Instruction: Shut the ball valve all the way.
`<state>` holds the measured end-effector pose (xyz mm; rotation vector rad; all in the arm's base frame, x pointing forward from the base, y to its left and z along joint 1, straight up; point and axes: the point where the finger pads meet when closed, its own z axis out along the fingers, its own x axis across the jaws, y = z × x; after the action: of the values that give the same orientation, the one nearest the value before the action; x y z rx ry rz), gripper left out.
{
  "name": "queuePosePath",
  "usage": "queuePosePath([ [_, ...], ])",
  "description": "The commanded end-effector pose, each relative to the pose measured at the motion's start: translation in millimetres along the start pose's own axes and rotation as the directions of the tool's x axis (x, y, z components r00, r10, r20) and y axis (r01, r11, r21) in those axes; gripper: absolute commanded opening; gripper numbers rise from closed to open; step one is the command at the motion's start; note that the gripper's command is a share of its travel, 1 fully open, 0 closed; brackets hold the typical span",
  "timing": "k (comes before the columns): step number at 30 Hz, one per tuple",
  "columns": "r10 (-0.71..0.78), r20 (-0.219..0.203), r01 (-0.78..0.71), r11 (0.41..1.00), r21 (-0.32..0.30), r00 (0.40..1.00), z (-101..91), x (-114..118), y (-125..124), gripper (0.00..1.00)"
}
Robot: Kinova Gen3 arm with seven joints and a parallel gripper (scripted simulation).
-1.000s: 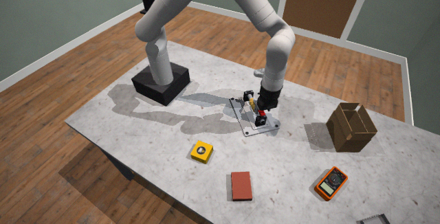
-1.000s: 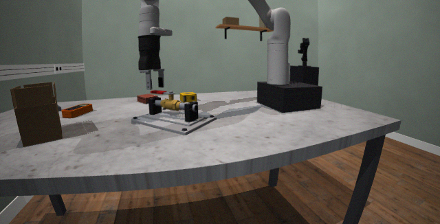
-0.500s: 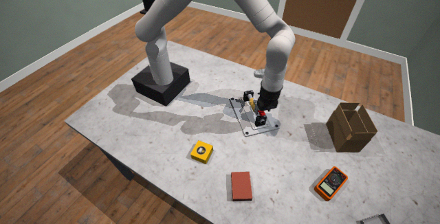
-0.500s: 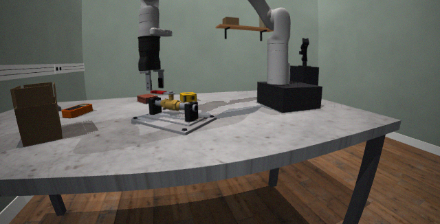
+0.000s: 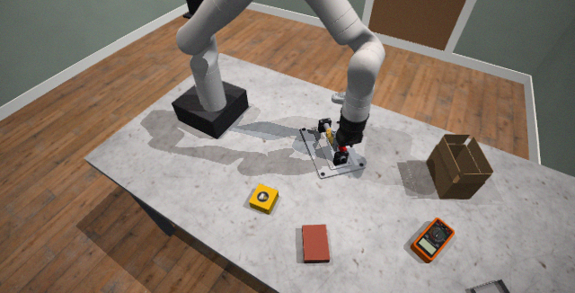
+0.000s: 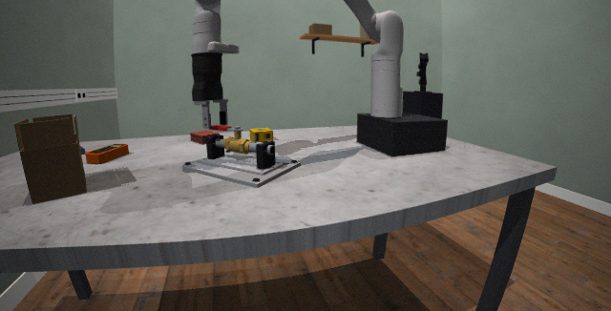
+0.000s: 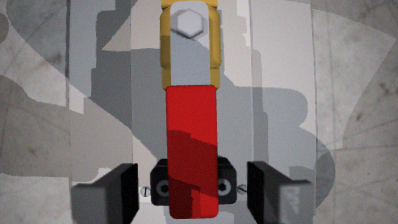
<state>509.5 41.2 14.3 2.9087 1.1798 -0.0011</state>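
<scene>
The brass ball valve (image 5: 330, 136) (image 6: 237, 145) (image 7: 190, 45) sits between two black clamps on a grey metal baseplate (image 5: 319, 160) (image 6: 224, 170). Its red handle (image 7: 192, 145) (image 5: 342, 148) (image 6: 221, 128) lies in line with the pipe, its free end over the near black clamp (image 7: 157, 187). My gripper (image 7: 192, 186) (image 6: 214, 119) (image 5: 343, 146) is open and empty. It hangs straight down over the end of the red handle, one finger on each side of it, not touching.
An open cardboard box (image 5: 459, 165) (image 6: 49, 157) stands to the right. An orange multimeter (image 5: 432, 239) (image 6: 107, 153), a red block (image 5: 315, 243) (image 6: 202, 135) and a yellow block (image 5: 263, 198) (image 6: 261, 134) lie on the marble table (image 5: 202, 181). The arm's black base (image 5: 210, 108) (image 6: 402, 134) stands at the back.
</scene>
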Motion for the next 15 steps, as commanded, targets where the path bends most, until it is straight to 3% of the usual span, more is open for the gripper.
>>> queuePosePath([
  [1,-0.003,-0.005,0.003,1.0,0.001,1.0,3.8,2.5,-1.9,1.0],
  [15,-0.003,-0.005,0.003,1.0,0.001,1.0,11.2,2.6,-1.9,1.0],
])
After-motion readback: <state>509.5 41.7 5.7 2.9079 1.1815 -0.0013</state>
